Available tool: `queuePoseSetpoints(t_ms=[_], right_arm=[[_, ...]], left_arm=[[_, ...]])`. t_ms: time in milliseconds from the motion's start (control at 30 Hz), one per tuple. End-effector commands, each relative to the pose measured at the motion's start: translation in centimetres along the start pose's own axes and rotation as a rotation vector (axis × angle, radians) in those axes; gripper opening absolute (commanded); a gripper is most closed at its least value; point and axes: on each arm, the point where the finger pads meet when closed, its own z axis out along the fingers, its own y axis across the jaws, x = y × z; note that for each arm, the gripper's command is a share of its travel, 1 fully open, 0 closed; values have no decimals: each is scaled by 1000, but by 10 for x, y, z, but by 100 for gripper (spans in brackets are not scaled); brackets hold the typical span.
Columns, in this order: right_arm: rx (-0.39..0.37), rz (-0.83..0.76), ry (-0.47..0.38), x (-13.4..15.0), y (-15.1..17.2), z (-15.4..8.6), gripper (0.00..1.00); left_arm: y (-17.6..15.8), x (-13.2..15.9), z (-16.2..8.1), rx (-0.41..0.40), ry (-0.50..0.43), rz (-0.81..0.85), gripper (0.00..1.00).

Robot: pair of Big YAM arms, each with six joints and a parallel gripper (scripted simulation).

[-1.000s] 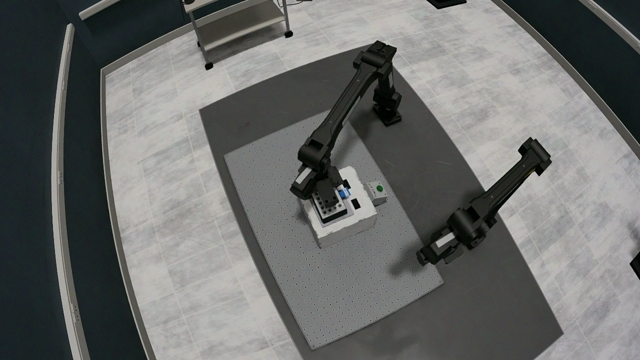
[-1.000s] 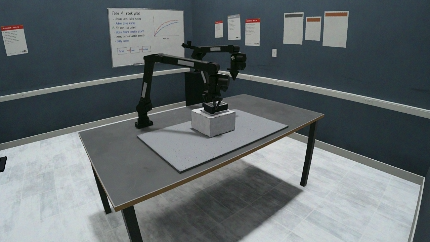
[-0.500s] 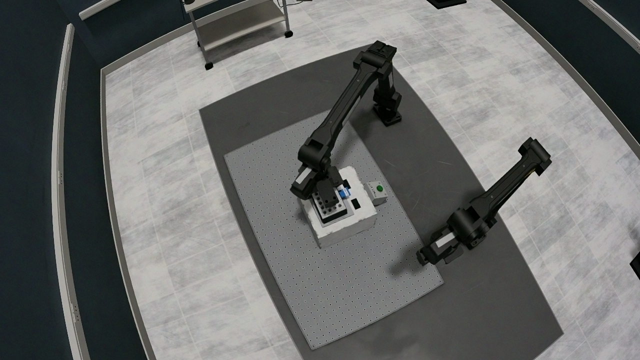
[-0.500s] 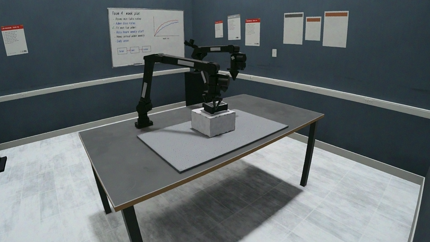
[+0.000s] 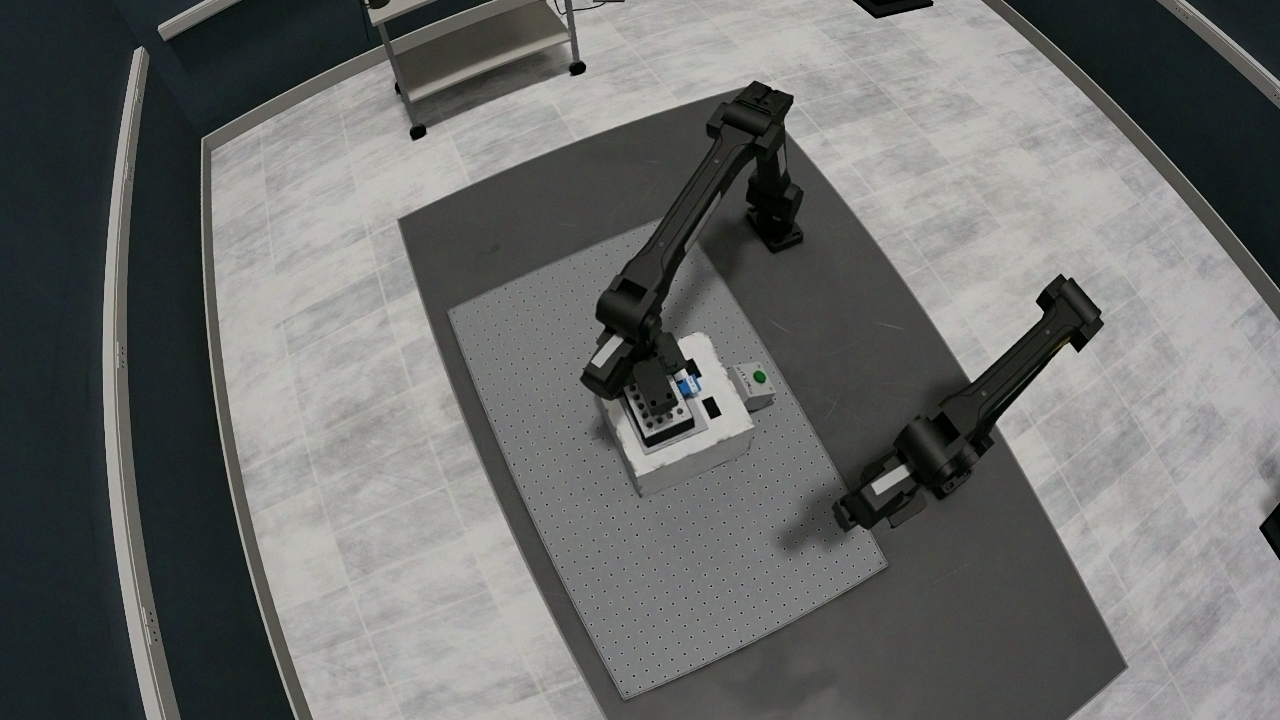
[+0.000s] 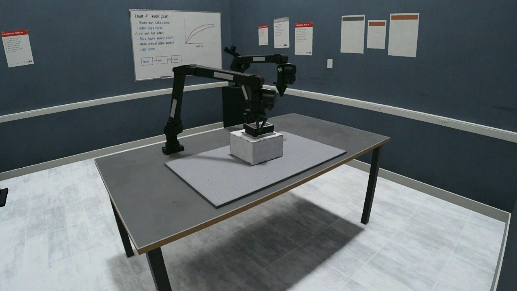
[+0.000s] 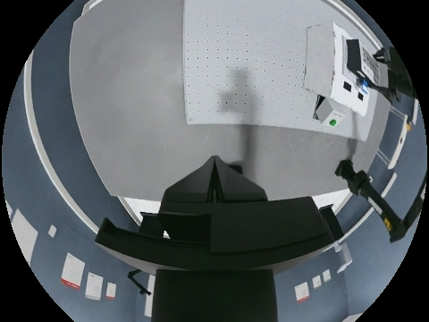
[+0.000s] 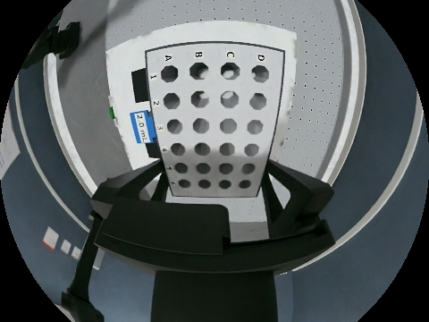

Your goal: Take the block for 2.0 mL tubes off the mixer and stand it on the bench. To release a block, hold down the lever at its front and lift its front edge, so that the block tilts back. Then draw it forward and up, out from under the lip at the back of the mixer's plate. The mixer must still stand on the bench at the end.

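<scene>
You've got a tube block [image 8: 214,127] with columns A, B, C, D and rows 1 to 6 on its top face. Blue tag [image 8: 143,127] at its side: "2.0 mL". Whiteboard [image 6: 202,57]: "Team 4 week plan", "Daily union" among its lines. You can't read the wall sheets' small print.
</scene>
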Motion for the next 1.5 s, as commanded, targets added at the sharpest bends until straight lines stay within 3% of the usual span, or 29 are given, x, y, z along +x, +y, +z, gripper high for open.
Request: queuePoseSetpoints(t_ms=[0, 900, 1467], right_arm=[[24, -54, -26, -19, 6, -28, 0], [24, -65, -29, -19, 8, -28, 0], [23, -65, -30, -19, 9, -29, 0]], left_arm=[[4, -16, -28, -11, -81, 2, 0], [2, 0, 3, 2, -1, 2, 0], [4, -11, -17, -5, -50, 3, 0]])
